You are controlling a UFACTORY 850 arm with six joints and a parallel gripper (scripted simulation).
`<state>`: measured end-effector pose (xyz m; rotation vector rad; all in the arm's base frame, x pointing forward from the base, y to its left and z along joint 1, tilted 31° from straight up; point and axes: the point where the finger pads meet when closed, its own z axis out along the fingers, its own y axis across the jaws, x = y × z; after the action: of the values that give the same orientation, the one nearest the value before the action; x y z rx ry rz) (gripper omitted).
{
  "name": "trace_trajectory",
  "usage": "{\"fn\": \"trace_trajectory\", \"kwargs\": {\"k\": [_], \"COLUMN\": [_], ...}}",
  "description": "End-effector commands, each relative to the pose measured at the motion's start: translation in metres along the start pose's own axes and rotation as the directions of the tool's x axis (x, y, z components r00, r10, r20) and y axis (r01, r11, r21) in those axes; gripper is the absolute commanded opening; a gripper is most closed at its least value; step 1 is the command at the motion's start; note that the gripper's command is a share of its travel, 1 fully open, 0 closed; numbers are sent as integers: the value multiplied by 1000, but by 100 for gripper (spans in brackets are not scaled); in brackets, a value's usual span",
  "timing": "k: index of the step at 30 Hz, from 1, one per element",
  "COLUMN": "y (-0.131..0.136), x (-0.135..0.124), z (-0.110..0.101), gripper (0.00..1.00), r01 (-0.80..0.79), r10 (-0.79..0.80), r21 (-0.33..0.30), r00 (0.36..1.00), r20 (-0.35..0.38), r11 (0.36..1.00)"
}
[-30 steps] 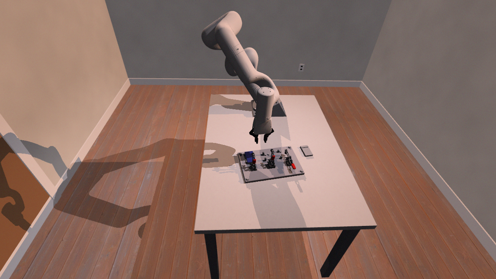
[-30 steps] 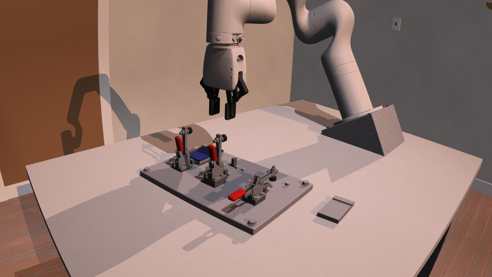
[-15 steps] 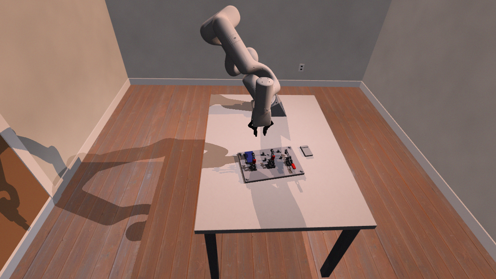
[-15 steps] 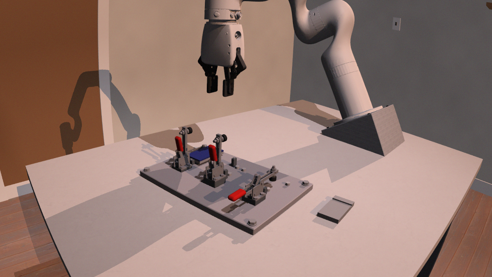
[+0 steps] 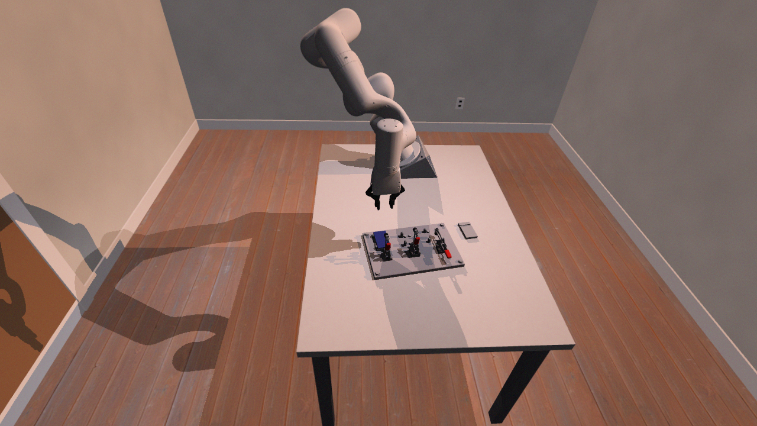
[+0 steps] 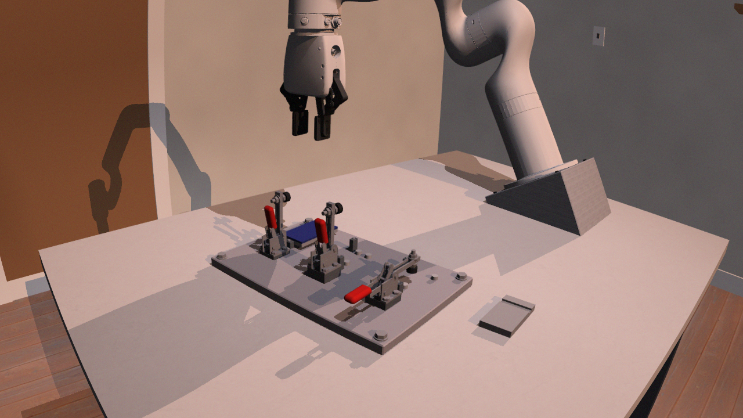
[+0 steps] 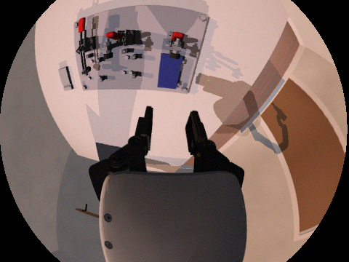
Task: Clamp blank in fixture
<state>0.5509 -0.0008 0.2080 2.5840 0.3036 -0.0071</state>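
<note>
Three red-handled metal clamps stand on a flat gray plate (image 5: 418, 268) (image 6: 291, 278) (image 7: 145, 81); a smooth blue rectangular block (image 5: 379, 239) (image 6: 303, 232) (image 7: 170, 70) lies at one end. The black gripper (image 5: 384, 202) (image 6: 311, 127) (image 7: 170, 117) hangs above, fingers parted, empty. The gray slotted part (image 5: 468, 231) (image 6: 506, 316) (image 7: 66, 78) lies flat on the tabletop (image 5: 343, 312) (image 6: 217, 358) (image 7: 167, 105).

The fingers (image 6: 311, 126) are apart above the plate (image 6: 296, 291); the finished part (image 6: 507, 315) lies flat on the surface (image 6: 587, 312).
</note>
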Motion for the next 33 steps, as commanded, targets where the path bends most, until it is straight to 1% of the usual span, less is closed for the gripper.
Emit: {"fn": "trace_trajectory", "kwargs": {"k": [1,8,10,12,17,20,28,30,33], "y": [1,1,1,1,1,1,1,1,1], "x": [1,1,1,1,1,1,5,13,32], "z": [-1,-1,3,13,48,58,59,59,59], "gripper": [47,47,47,47,47,47,47,47,47], "r01": [0,0,0,0,0,0,0,0,0], "r10": [0,0,0,0,0,0,0,0,0], "r21": [0,0,0,0,0,0,0,0,0], "r00": [1000,1000,1000,1000,1000,1000,1000,1000,1000], "r20": [-2,-2,-2,-2,-2,-2,-2,-2,-2], "r11": [1000,1000,1000,1000,1000,1000,1000,1000,1000]}}
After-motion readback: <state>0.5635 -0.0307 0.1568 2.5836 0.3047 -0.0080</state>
